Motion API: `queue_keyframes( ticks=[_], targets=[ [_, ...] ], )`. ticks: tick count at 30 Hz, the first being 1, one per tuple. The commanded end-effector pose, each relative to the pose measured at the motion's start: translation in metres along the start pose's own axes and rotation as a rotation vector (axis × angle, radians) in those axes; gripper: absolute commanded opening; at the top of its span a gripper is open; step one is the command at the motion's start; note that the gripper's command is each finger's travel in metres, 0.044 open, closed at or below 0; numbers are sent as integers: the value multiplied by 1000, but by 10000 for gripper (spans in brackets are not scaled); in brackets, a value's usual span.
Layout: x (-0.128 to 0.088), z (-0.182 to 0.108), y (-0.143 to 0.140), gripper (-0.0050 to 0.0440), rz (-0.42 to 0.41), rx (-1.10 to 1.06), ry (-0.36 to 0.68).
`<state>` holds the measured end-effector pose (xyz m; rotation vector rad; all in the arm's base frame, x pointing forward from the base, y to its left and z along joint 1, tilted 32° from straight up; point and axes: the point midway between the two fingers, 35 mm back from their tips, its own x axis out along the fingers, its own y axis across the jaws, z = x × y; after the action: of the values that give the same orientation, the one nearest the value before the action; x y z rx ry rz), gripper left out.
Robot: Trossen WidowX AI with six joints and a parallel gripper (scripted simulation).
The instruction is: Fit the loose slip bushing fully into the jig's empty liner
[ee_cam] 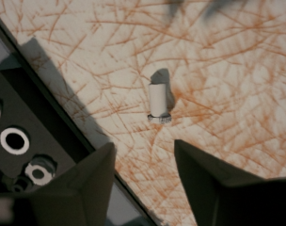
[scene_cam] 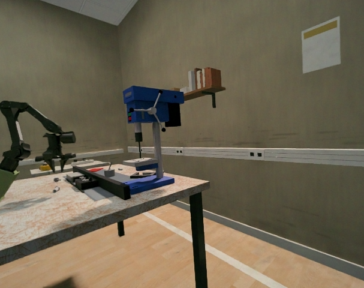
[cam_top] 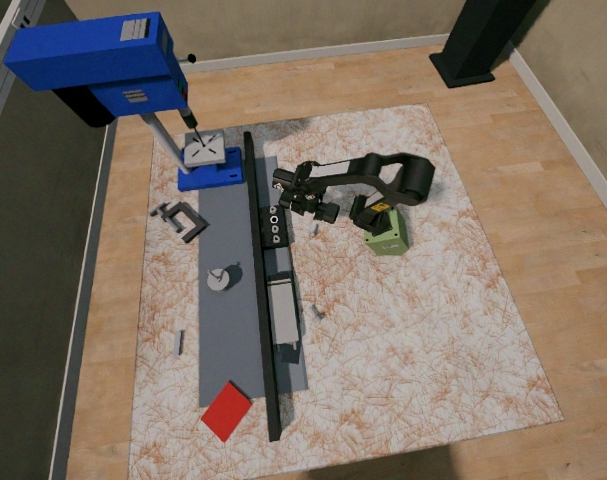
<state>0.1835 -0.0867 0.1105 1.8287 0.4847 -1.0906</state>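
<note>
One loose slip bushing [ee_cam: 159,101] sits on the desk [ee_cam: 237,71], just ahead of the end effector [ee_cam: 144,152] and below it, touching neither finger. We read the end effector as partly spread and holding nothing, hanging above the desk. The jig's dark plate [ee_cam: 25,105] is off to the left of the end effector, well apart from the bushing.

Step in hand, as we judge it: the pick, not yet made. Next move calls for coming down with the fingers either side of the bushing, closing on it, then carrying it left to the empty liner and seating it straight.

Hard to tell: whether the bushing lies flat or stands on its head. One pale ring [ee_cam: 4,141] looks open, but the plate is cut off at the frame edge, so we cannot confirm which liner is empty. The pusher is not made out.
</note>
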Motion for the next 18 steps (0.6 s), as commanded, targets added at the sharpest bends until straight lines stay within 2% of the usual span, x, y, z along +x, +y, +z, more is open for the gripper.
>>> queue_keyframes(
  ticks=[1,18],
  targets=[
    [-23,-1,-4,175,7,4,3],
    [-19,0,-7,175,-10,9,0]
  ],
)
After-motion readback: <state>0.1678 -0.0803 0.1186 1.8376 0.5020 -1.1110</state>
